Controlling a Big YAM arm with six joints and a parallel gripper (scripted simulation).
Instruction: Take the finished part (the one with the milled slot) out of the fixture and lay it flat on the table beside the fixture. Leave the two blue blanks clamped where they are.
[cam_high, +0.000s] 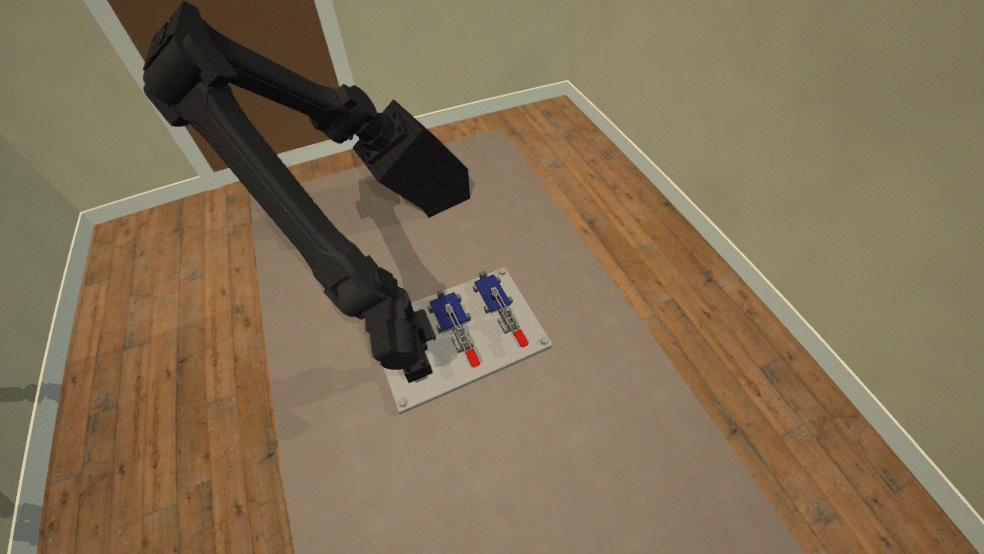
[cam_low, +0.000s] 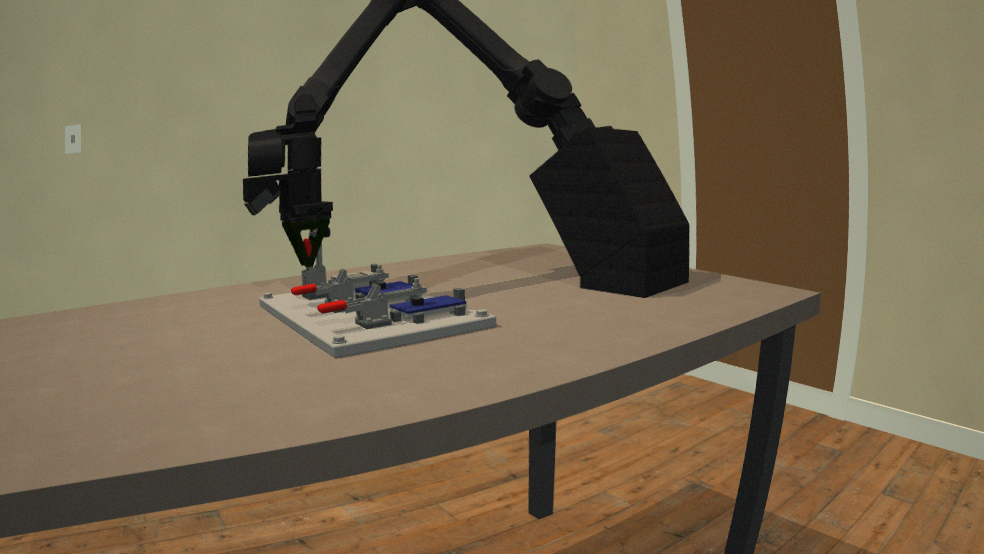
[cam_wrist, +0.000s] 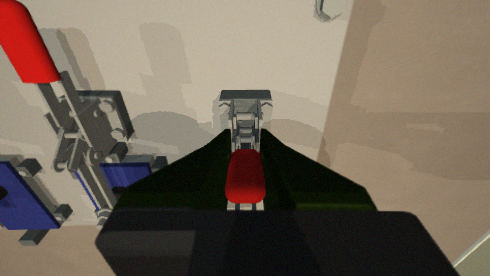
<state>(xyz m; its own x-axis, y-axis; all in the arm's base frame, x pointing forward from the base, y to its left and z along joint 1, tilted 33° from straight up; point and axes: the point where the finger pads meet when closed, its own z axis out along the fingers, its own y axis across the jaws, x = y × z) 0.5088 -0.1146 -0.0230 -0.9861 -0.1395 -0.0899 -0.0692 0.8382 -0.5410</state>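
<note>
The grey fixture plate (cam_high: 475, 344) holds two blue blanks (cam_high: 448, 307) (cam_high: 493, 290), each under a toggle clamp whose red handle (cam_high: 472, 357) lies flat. My gripper (cam_low: 307, 251) stands over the third clamp at the plate's left end. It points down and is shut on that clamp's red handle (cam_wrist: 244, 176), which stands raised and upright between the fingers. The clamp's grey base (cam_wrist: 245, 117) shows just beyond the fingertips. The neighbouring clamp and its blue blank (cam_wrist: 20, 200) show at the left of the wrist view. The slotted finished part is hidden by my arm and gripper in every view.
The plate (cam_low: 378, 328) lies near the middle of the brown table. The arm's black base block (cam_low: 612, 213) stands at the far end of the table. A bolt head (cam_wrist: 325, 7) marks the plate's corner, with the table surface beside it.
</note>
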